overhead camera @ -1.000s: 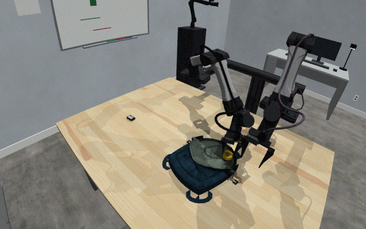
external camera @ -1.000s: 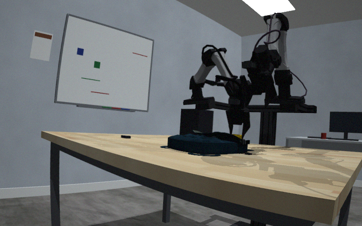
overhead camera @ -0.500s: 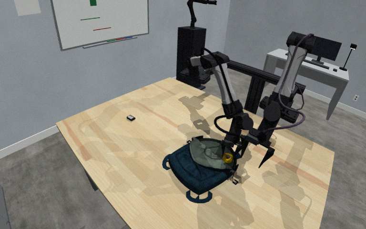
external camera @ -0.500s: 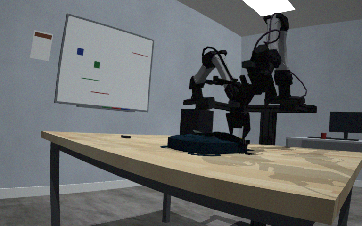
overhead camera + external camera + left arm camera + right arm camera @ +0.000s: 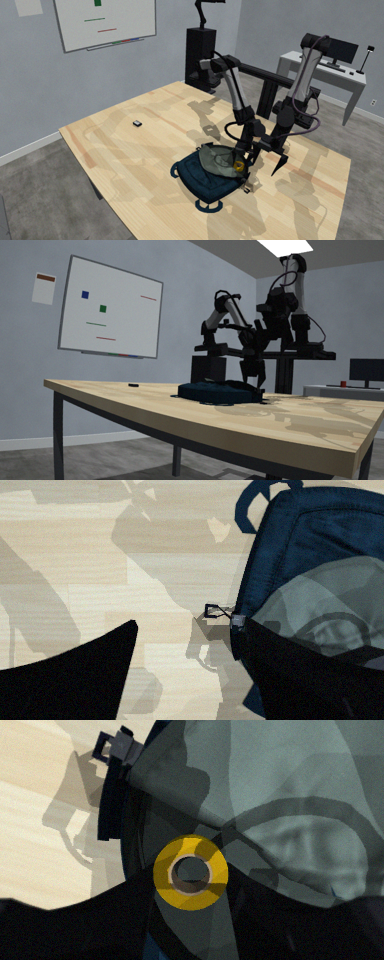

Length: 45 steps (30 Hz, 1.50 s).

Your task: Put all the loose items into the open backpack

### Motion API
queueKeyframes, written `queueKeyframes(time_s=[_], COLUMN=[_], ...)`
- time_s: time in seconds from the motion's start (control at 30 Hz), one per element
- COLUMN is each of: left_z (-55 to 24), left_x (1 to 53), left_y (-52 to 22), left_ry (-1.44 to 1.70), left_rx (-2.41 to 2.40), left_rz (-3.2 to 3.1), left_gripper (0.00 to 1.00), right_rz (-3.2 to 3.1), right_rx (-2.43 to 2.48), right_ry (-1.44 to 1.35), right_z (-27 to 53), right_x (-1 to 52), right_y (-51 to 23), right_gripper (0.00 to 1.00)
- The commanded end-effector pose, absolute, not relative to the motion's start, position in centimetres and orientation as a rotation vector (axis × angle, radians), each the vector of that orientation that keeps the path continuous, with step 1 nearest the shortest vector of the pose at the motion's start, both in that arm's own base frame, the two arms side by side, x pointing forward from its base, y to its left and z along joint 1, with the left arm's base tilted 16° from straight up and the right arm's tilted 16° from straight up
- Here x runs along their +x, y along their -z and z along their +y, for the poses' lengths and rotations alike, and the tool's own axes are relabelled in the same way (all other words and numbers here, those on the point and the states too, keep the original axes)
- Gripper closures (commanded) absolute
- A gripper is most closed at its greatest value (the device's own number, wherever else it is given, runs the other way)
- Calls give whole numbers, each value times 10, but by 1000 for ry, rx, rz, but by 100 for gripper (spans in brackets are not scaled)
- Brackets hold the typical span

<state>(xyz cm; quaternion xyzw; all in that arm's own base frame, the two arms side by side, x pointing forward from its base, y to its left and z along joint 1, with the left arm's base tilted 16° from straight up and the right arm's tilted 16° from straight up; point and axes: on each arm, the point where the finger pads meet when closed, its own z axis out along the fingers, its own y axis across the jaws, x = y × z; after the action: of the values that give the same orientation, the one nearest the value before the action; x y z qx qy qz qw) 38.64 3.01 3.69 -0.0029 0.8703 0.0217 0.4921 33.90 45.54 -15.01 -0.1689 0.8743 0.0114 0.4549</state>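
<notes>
We see pale blue-grey walls (image 5: 147, 65) (image 5: 181, 319) and, at left, a whiteboard (image 5: 135, 16) (image 5: 127, 310) with coloured marks over a mottled grey floor (image 5: 36, 198) (image 5: 113, 457). Our wood-plank counter (image 5: 118, 158) (image 5: 113, 394) (image 5: 95, 570) (image 5: 30, 810) carries broad arm shadows. A small black device (image 5: 137, 123) (image 5: 133, 385) lies near the far-left edge, between the left and far corners, outside the bag.

Behind the far corner stands a black pedestal (image 5: 199, 48) (image 5: 208, 367). Toward the middle, the navy backpack (image 5: 203, 181) (image 5: 212, 394) (image 5: 280, 545) (image 5: 109, 815) lies flat, its grey-green flap (image 5: 209, 165) (image 5: 209, 379) (image 5: 330, 578) (image 5: 300, 775) loose over the opening. Our right gripper (image 5: 240, 164) (image 5: 252, 384) (image 5: 190, 866) is about half open, gripping a yellow ring-shaped roll (image 5: 238, 170) (image 5: 165, 880) over the flap; we cannot tell whether roll and flap touch. A dark strap buckle (image 5: 246, 190) (image 5: 263, 403) (image 5: 207, 611) (image 5: 101, 746) sticks out beside the bag.

Farther right, our left gripper (image 5: 262, 169) (image 5: 274, 348) (image 5: 191, 622) hangs above the counter, spread nearly full and empty, one finger blocking part of the bag in its wrist view. Beyond the far-right edge stands a pale desk (image 5: 295, 56) (image 5: 311, 387) with a monitor (image 5: 344, 52) (image 5: 368, 370).
</notes>
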Motion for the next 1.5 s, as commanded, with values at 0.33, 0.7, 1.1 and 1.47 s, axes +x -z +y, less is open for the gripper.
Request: queueKeyframes(time_s=[0.33, 0.7, 1.1, 1.47], left_z=[30, 29, 28, 28], left_x=[394, 393, 392, 392], left_y=[-45, -44, -44, -44], left_ry=[-51, -51, -51, -51], left_rx=[0, 0, 0, 0], left_rz=[2091, 2091, 2091, 2091], left_gripper=[10, 10, 10, 10], right_rz=[2154, 2161, 2158, 2154], right_rx=[-416, -423, -421, -416], right_ry=[-37, -27, -30, -37], right_z=[458, 452, 450, 449], right_x=[346, 344, 343, 343], right_y=[159, 165, 150, 146], right_gripper=[52, 52, 52, 52])
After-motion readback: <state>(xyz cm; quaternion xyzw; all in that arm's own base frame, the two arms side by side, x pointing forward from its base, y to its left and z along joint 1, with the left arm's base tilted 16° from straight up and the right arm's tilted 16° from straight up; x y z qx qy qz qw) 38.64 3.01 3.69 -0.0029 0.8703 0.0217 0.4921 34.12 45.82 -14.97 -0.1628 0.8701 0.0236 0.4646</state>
